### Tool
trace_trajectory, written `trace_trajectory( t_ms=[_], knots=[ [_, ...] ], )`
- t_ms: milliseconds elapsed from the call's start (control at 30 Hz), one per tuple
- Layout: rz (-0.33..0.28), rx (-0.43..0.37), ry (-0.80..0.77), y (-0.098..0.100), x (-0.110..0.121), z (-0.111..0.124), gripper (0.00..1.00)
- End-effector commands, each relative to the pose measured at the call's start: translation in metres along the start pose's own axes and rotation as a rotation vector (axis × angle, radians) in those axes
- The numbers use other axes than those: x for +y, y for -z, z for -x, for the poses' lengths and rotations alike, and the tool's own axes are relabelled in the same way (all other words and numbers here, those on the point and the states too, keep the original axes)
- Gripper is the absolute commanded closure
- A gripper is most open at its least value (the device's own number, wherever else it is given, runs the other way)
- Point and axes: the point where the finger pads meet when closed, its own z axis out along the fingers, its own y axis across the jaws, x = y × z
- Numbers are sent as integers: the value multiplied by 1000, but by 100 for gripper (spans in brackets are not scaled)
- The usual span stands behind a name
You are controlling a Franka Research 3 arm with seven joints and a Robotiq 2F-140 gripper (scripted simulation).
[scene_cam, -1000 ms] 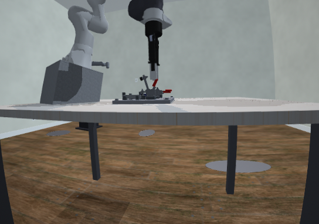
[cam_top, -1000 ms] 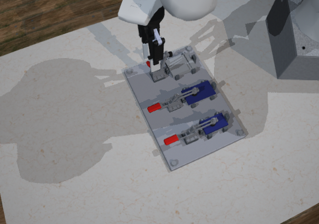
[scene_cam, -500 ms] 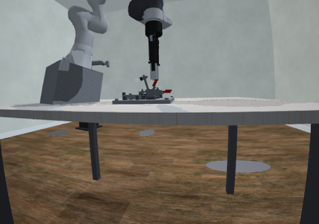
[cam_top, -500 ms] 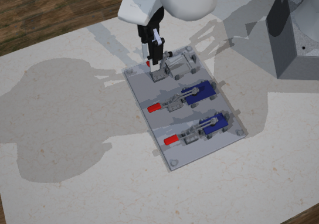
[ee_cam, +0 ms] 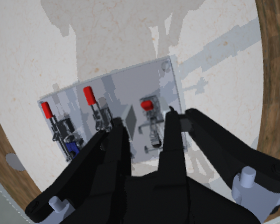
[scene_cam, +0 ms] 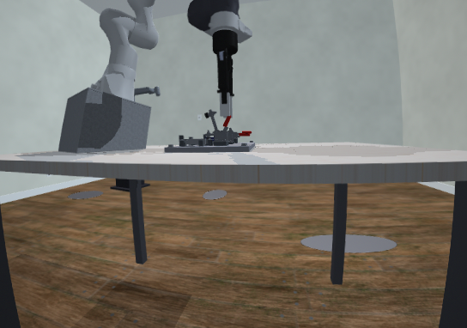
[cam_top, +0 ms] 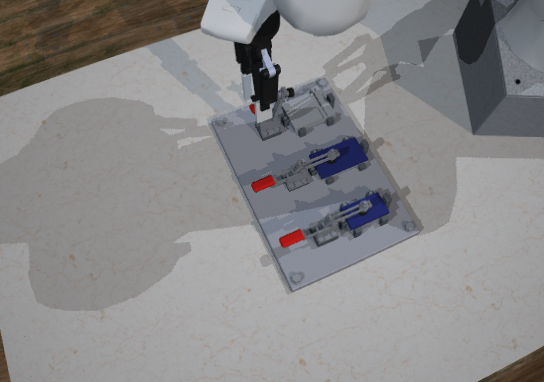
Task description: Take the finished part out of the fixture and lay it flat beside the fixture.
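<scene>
Marble table [cam_top: 125,296], wood floor [scene_cam: 215,246] — pale walls [scene_cam: 300,65]

No readable text for you in any view. No labels, brands, nos. or signs on the fixture plate [cam_top: 240,146], the clamps' red handles [cam_top: 263,184], the blue blanks [cam_top: 345,154], the gray part [cam_top: 311,115], the arm's pedestal [cam_top: 492,111] or the gripper [cam_top: 256,96]. Wrist view: too blurred to make out any marking on the plate.
</scene>
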Motion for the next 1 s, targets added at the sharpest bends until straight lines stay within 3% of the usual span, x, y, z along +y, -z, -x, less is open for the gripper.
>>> trace_trajectory(
  t_ms=[0,400,967],
  knots=[
    [1,1,-3,0,1,-1,72],
    [1,1,-3,-2,1,-1,72],
    [1,1,-3,-28,2,-1,72]
  ],
)
